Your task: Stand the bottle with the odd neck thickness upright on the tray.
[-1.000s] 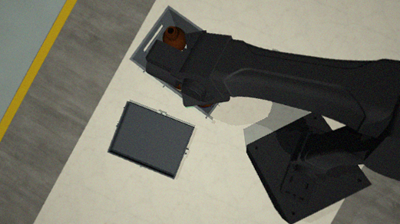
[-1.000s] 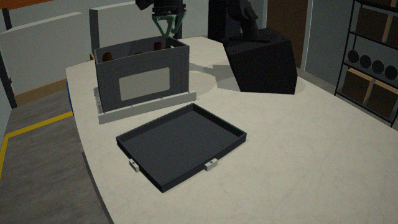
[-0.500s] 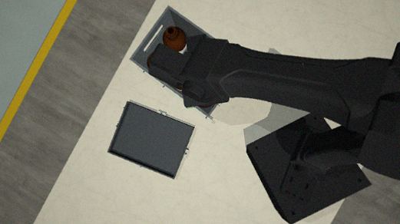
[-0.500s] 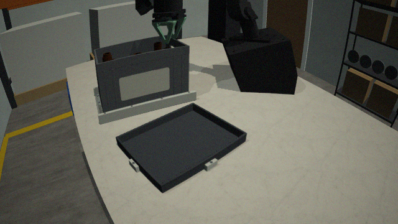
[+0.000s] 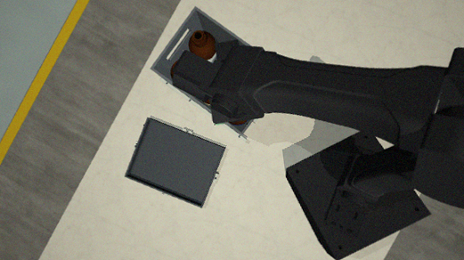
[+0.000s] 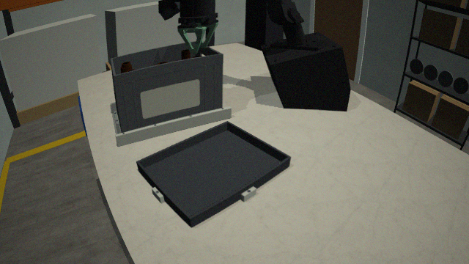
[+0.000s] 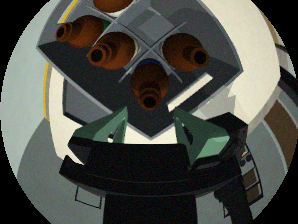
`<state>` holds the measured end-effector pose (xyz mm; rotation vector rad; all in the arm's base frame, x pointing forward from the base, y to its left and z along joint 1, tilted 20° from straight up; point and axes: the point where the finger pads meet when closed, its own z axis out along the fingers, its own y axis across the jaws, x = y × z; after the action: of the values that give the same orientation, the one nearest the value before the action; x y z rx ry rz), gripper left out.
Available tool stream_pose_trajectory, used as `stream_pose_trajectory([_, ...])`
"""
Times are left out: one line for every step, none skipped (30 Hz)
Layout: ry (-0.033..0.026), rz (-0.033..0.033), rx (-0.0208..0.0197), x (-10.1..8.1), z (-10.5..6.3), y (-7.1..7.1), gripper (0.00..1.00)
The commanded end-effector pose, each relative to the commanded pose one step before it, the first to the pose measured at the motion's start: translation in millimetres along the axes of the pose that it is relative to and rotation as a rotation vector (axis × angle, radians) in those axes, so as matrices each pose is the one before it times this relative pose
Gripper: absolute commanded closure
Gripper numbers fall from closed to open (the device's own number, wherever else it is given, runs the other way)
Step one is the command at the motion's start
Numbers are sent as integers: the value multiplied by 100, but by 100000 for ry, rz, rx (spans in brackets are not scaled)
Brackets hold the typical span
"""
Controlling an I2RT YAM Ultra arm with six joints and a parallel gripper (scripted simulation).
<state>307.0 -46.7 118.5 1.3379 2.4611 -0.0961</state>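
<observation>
My gripper [image 6: 194, 50] [image 7: 150, 110] is open, with nothing between its green fingers. It is low over one end of the grey crate [image 5: 216, 22] [image 6: 128, 96] [image 7: 65, 57]. Several brown bottles stand in the crate's cells. The nearest bottle [image 7: 149, 82] has its mouth just ahead of the fingertips in the wrist view. The others are a right bottle [image 7: 184, 52], a middle bottle [image 7: 114, 49], a left bottle [image 7: 84, 31] and a partly cut-off bottle [image 7: 114, 4]. I cannot tell which neck differs. The dark tray [image 5: 174, 165] [image 6: 216, 172] [image 7: 80, 105] is empty.
A low grey ledge [image 6: 176, 126] runs along the crate's foot. Small grey blocks [image 6: 248, 193] sit at the tray's edge. The arm's black base [image 5: 339, 224] [image 6: 311, 77] stands on the table. The arm hides much of the crate in the top view.
</observation>
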Motion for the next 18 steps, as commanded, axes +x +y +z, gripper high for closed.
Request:
stream_pose_trajectory([-3310,581,-3385,-638,-772,340,39])
stream_pose_trajectory([40,2,55,15,19,-19,39])
stream_pose_trajectory([14,12,20,5,7,-7,39])
stream_pose_trajectory([1,8,1,0,1,0,39])
stream_pose_trajectory([0,0,0,0,0,0,39])
stream_pose_trajectory([0,0,0,0,0,0,39])
stream_pose_trajectory([0,0,0,0,0,0,39])
stream_pose_trajectory([0,0,0,0,0,0,39])
stream_pose_trajectory([0,0,0,0,0,0,39])
stream_pose_trajectory([0,0,0,0,0,0,39])
stream_pose_trajectory([0,0,0,0,0,0,39])
stream_pose_trajectory([0,0,0,0,0,0,39])
stream_pose_trajectory([0,0,0,0,0,0,39])
stream_pose_trajectory([0,0,0,0,0,0,39])
stream_pose_trajectory([0,0,0,0,0,0,39])
stream_pose_trajectory([327,-115,436,82,0,-109,39])
stream_pose_trajectory([2,-1,2,0,0,-1,39])
stream_pose_trajectory([0,0,0,0,0,0,39])
